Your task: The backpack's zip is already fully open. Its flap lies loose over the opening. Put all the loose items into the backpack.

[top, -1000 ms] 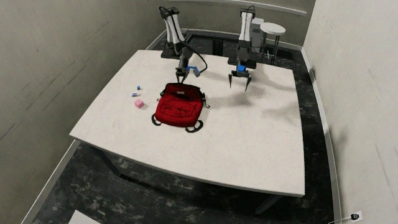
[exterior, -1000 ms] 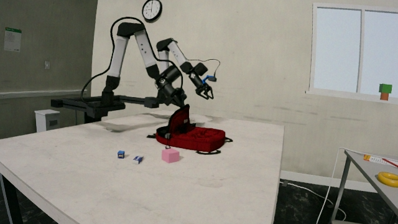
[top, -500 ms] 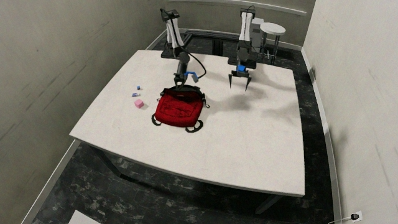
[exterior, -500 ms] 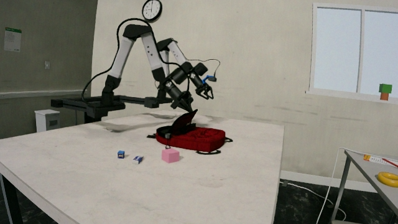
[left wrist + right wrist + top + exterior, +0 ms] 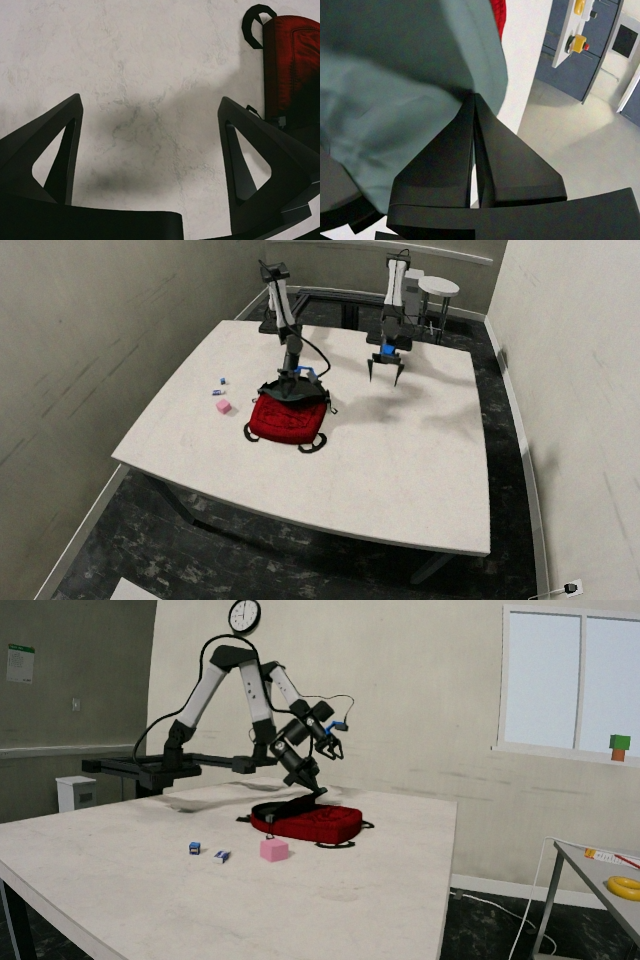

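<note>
The red backpack (image 5: 285,425) (image 5: 340,827) (image 5: 305,44) lies on the table. Its flap (image 5: 300,394) (image 5: 296,805) (image 5: 410,111) is folded back toward the red front, grey-green lining showing. My right gripper (image 5: 285,395) (image 5: 324,790) (image 5: 474,101) is shut and empty, its tips against the lining. My left gripper (image 5: 383,383) (image 5: 338,758) (image 5: 151,102) is open and empty above the table, beside the backpack. A pink cube (image 5: 223,407) (image 5: 274,850), a small blue-and-white block (image 5: 216,392) (image 5: 221,857) and a small blue cube (image 5: 223,381) (image 5: 194,848) lie apart beside the backpack. The opening's inside is mostly hidden.
The white table (image 5: 390,480) (image 5: 150,900) carries everything. Black straps (image 5: 318,444) (image 5: 336,845) (image 5: 246,25) stick out from the backpack. The right arm reaches over the backpack's opening end. A side table (image 5: 595,880) with a yellow ring (image 5: 625,888) stands apart.
</note>
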Motion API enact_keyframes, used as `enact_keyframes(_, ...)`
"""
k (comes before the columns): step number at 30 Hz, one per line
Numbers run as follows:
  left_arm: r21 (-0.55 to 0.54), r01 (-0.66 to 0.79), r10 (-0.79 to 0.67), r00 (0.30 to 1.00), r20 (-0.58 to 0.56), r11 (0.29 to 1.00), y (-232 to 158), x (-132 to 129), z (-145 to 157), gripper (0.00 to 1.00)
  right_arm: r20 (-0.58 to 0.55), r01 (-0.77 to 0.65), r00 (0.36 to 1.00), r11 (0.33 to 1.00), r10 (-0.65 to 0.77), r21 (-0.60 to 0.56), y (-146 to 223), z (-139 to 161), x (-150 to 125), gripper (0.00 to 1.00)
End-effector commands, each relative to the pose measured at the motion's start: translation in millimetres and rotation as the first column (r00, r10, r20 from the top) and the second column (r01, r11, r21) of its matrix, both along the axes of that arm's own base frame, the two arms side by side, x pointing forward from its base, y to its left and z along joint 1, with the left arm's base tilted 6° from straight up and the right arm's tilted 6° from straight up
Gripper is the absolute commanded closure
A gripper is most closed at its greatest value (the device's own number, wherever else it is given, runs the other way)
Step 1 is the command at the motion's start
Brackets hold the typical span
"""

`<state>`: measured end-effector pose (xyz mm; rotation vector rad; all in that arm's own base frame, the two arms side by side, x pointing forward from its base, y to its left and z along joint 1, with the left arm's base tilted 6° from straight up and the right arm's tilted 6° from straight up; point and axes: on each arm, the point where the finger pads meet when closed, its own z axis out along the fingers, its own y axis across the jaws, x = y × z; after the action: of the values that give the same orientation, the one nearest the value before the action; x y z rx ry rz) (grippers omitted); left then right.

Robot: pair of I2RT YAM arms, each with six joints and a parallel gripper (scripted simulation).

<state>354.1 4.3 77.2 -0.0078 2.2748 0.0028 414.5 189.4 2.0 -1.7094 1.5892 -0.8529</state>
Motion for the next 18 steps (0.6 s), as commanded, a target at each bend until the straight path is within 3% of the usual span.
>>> enact_keyframes(1, 0.001, 0.007, -0.007, 1.000, 0.018, 1.000, -2, 3, 6, 0.10, 0.043, -0.016, 0.999, 0.999, 0.014, 0.029, 10, 6, 16, 1.00)
enact_keyframes(7, 0.001, 0.007, -0.007, 1.000, 0.018, 1.000, -2, 3, 6, 0.10, 0.043, -0.015, 0.999, 0.999, 0.014, 0.028, 10, -5, 21, 1.00)
enact_keyframes(8, 0.001, 0.007, -0.007, 1.000, 0.018, 1.000, -2, 3, 6, 0.10, 0.042, -0.015, 0.999, 1.000, 0.014, 0.027, 11, -26, 32, 1.00)
enact_keyframes(9, 0.001, 0.007, -0.007, 1.000, 0.018, 1.000, -2, 3, 6, 0.10, 0.042, -0.015, 0.999, 1.000, 0.014, 0.027, 11, -26, 32, 1.00)
enact_keyframes(11, 0.001, 0.007, -0.007, 1.000, 0.018, 1.000, -2, 3, 6, 0.10, 0.042, -0.015, 0.999, 1.000, 0.014, 0.027, 11, -26, 32, 1.00)
enact_keyframes(13, 0.001, 0.007, -0.007, 1.000, 0.018, 1.000, -2, 3, 6, 0.10, 0.022, -0.020, 1.000, 1.000, 0.020, 0.014, 11, -46, 16, 1.00)
enact_keyframes(14, 0.001, 0.007, -0.007, 1.000, 0.018, 1.000, -2, 3, 6, 0.10, 0.022, -0.010, 1.000, 1.000, 0.009, 0.015, 8, -44, 12, 1.00)
enact_keyframes(15, 0.001, 0.007, -0.007, 1.000, 0.018, 1.000, -2, 3, 6, 0.10, 0.068, -0.010, 0.998, 0.999, 0.007, 0.046, 12, -17, 15, 1.00)
enact_keyframes(18, 0.001, 0.007, -0.007, 1.000, 0.018, 1.000, -2, 3, 6, 0.10, 0.046, -0.009, 0.999, 0.999, 0.007, 0.031, 9, -16, 3, 1.00)
